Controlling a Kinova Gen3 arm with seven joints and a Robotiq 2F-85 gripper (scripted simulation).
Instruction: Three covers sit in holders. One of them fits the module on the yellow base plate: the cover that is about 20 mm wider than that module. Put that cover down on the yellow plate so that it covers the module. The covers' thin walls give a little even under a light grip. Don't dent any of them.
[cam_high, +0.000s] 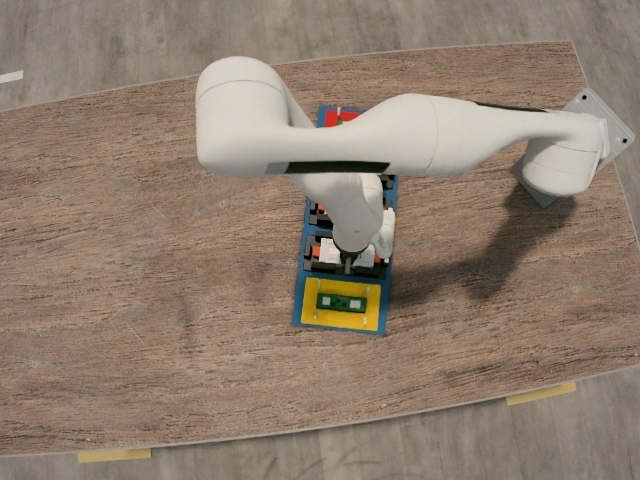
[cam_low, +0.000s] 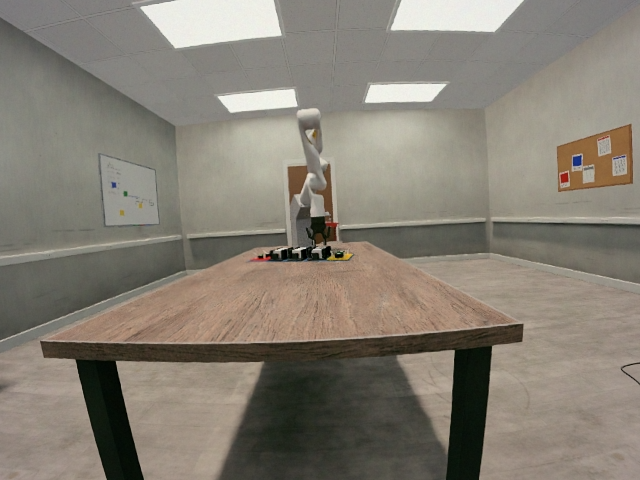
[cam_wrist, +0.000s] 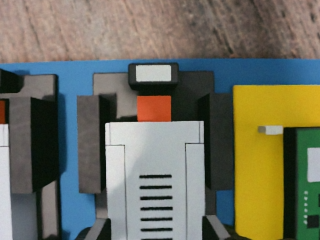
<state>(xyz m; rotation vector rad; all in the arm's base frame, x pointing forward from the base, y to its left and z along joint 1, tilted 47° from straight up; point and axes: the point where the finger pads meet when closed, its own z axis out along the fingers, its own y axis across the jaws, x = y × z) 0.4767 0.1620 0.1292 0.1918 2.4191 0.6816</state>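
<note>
The white cover (cam_high: 328, 250) (cam_wrist: 155, 150) nearest the yellow plate sits in its dark holder (cam_wrist: 90, 145), level, its side walls straight. My gripper (cam_high: 349, 259) (cam_low: 319, 244) (cam_wrist: 156, 231) is above this cover, its fingers partly apart, with nothing held between them. In the wrist view the fingertips overlap the cover's two side edges at the bottom of the frame. A second white cover (cam_wrist: 4, 200) shows at the wrist view's left edge. The third cover is hidden under the arm in the top view. The green module (cam_high: 341, 303) (cam_wrist: 308, 200) lies uncovered on the yellow plate (cam_high: 341, 322) (cam_wrist: 257, 175).
Small pale posts (cam_high: 364, 320) (cam_wrist: 271, 130) stand on the yellow plate around the module. The holders and plates share a blue base (cam_high: 298, 315) (cam_wrist: 70, 150). A red plate (cam_high: 333, 114) is at its far end, partly under the arm. Raised dark blocks (cam_wrist: 221, 145) flank the nearest cover.
</note>
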